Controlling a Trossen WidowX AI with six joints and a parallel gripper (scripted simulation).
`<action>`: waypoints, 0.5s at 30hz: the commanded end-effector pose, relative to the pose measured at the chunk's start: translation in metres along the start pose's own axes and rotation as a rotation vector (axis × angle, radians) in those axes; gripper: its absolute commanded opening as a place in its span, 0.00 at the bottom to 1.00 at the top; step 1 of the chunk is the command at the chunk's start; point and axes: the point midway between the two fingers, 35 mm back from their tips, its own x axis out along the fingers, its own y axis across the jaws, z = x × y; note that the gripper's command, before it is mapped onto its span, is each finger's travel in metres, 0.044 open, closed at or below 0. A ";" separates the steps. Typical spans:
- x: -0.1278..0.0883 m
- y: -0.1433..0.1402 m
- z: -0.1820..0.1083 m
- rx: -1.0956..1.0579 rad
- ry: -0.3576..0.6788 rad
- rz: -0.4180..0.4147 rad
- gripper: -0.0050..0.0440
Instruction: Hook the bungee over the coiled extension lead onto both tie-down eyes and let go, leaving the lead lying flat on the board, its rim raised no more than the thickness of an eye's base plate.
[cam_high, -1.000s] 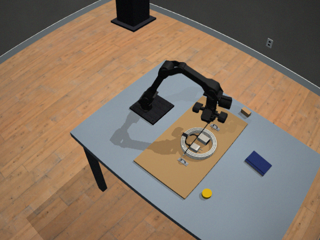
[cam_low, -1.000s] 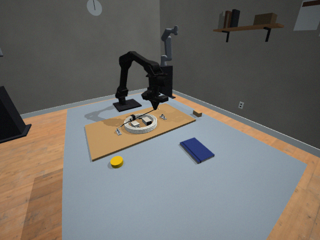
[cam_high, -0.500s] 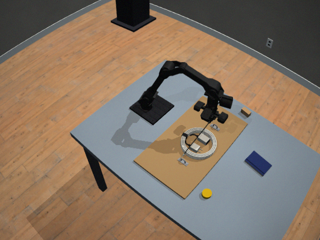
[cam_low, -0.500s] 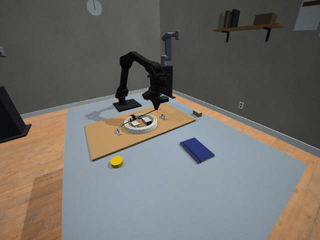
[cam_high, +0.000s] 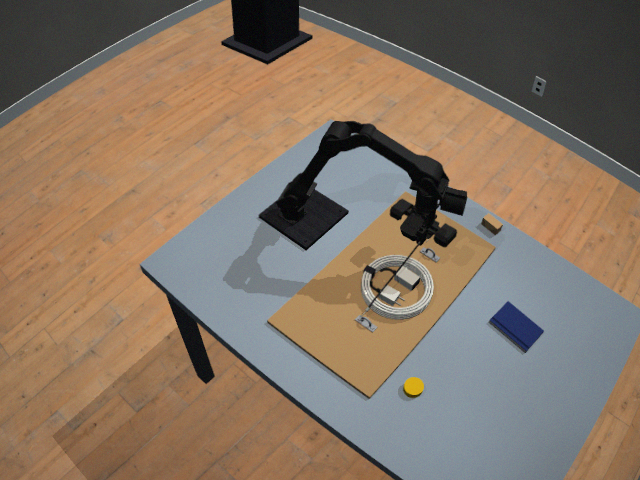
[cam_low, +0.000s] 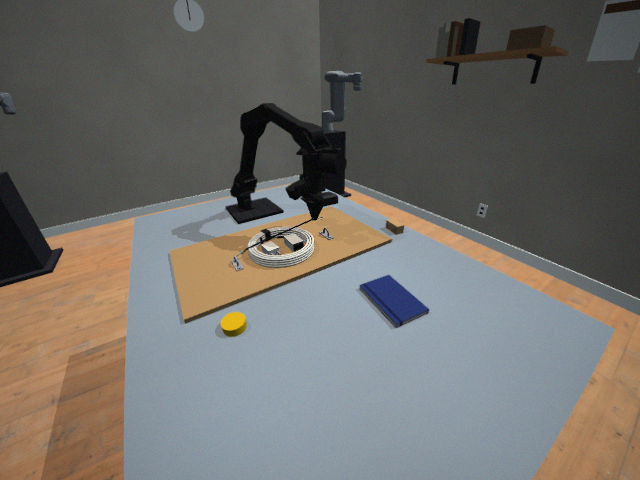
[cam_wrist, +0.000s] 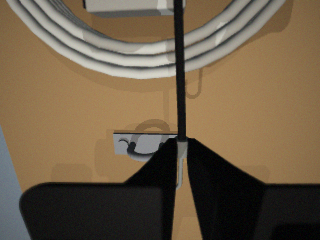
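Left to right in the exterior view, the wooden board (cam_high: 330, 330) (cam_low: 206, 289) (cam_wrist: 60, 110) lies on the blue-grey table top (cam_high: 449, 408) (cam_low: 310, 392) (cam_wrist: 7, 175), with the coiled extension lead (cam_high: 429, 285) (cam_low: 281, 262) (cam_wrist: 140, 72) at about its middle. A yellow disc (cam_high: 413, 386) (cam_low: 233, 323) sits off the board, in front and to the left of the coil. The left tie-down eye (cam_high: 366, 323) (cam_low: 236, 262) stands just beside the coil; the bungee (cam_high: 394, 277) (cam_low: 292, 228) (cam_wrist: 180, 75) reaches it, but whether that end is fully seated cannot be told. The arm's black base plate (cam_high: 330, 211) (cam_low: 271, 207) lies behind the coil.

The lead is a neat white ring of several stacked turns, looking flat on the board, with a black band (cam_high: 369, 269) (cam_low: 265, 234) on its rim. A white plug (cam_high: 389, 295) (cam_low: 269, 248) and a white box (cam_high: 407, 277) (cam_low: 293, 241) with a dark end are inside the ring. The thin black bungee crosses above them and slants up to the right.

The gripper (cam_high: 420, 241) (cam_low: 314, 219) (cam_wrist: 181, 145) is above the board, right of the coil, its jaws nearly together and clamped on the bungee's end fitting. The pale hook (cam_wrist: 180, 170) extends past the fingertips, beside the right tie-down eye (cam_high: 429, 254) (cam_low: 326, 234) (cam_wrist: 145, 145) and not on it. Farther right are the wooden block (cam_high: 491, 224) (cam_low: 394, 226), behind, and the blue notebook (cam_high: 515, 326) (cam_low: 395, 300), in front.
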 end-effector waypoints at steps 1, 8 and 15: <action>-0.007 0.000 -0.018 -0.012 0.036 0.024 0.00; -0.016 -0.001 -0.019 -0.007 0.045 0.046 0.00; -0.014 -0.003 -0.019 -0.009 0.042 0.039 0.00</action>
